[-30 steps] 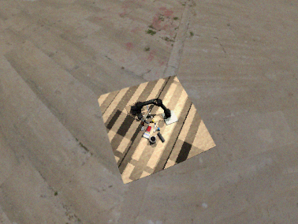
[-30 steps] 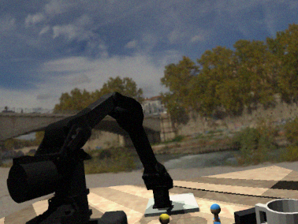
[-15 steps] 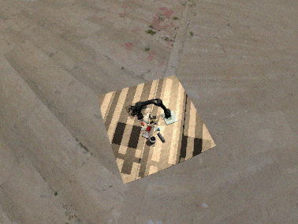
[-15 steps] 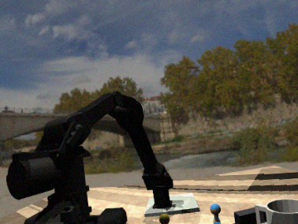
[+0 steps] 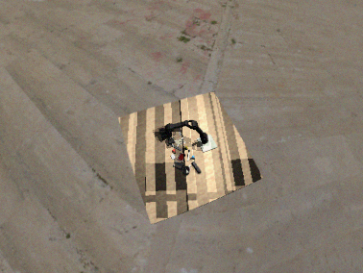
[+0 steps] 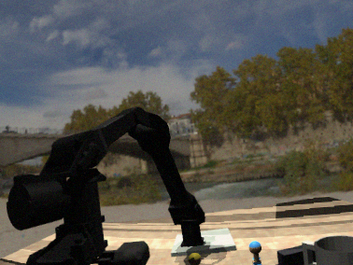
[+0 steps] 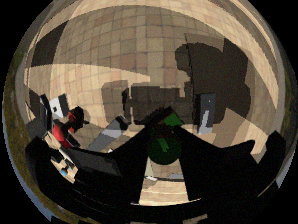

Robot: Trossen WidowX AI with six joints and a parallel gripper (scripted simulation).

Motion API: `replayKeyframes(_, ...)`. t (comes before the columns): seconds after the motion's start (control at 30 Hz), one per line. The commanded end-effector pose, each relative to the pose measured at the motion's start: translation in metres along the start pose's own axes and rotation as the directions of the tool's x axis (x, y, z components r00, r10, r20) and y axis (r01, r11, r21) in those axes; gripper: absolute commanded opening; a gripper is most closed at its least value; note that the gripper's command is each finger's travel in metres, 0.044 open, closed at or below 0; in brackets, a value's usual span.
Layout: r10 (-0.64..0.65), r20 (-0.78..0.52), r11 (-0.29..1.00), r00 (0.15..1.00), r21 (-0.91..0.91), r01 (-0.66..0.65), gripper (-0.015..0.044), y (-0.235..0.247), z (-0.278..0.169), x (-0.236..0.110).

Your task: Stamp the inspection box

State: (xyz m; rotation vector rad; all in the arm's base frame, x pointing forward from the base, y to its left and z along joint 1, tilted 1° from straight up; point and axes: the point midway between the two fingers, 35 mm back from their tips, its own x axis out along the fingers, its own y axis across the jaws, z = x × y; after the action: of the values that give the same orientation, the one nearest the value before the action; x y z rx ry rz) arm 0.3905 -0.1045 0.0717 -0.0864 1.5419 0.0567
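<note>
Cracked, stained concrete ground [image 5: 72,96] spreads wide all round – trees and a stone bridge [image 6: 28,146] stand behind. On it lies a bench top [image 5: 226,144] of pale and dark wooden stripes. The black arm [image 6: 154,140] bends down over the pale card [image 6: 219,240]. Its gripper [image 7: 164,144] is clenched on the green-topped stamp [image 7: 161,145] – held just above the card.

Green stamp [image 7: 164,141] upright over pale card [image 6: 219,240].
</note>
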Motion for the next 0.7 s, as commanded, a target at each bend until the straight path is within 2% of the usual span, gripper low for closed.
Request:
replayKeyframes(0.0, 0.000, 0.007, 1.000, 1.000, 0.000, 0.000, 0.0000, -0.0004, 0.0015, -0.0040)
replayKeyframes(0.67, 0.001, 0.007, 1.000, 1.000, 0.000, -0.001, 0.0000, -0.0007, 0.0018, -0.0138)
